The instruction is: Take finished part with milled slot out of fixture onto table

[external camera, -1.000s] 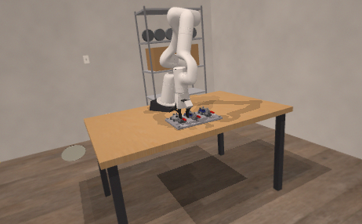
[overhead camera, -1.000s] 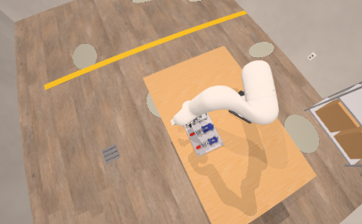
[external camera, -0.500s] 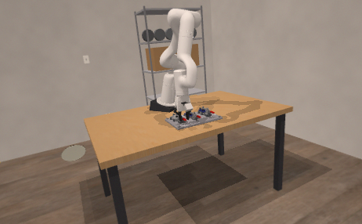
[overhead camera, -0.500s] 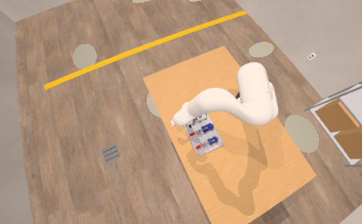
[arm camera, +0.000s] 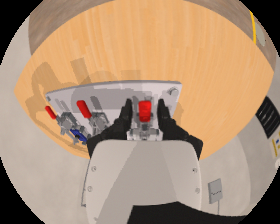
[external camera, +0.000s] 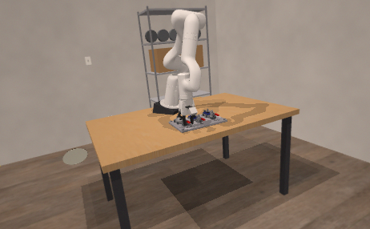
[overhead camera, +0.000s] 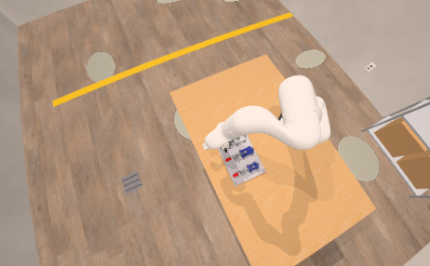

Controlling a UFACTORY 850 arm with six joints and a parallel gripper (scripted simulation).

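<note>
A grey fixture plate lies on the wooden table. Two blue blanks sit in its nests, each with a red clamp handle beside it. My gripper is low over the third nest at the plate's end. Its fingers stand half open on either side of that nest's red clamp handle, apart from it. The grey part below is mostly hidden by the fingers. In the wrist view two more red handles and a blue blank show to the left.
The arm's base stands on the table behind the fixture. A metal shelf rack with boxes stands beyond the table.
</note>
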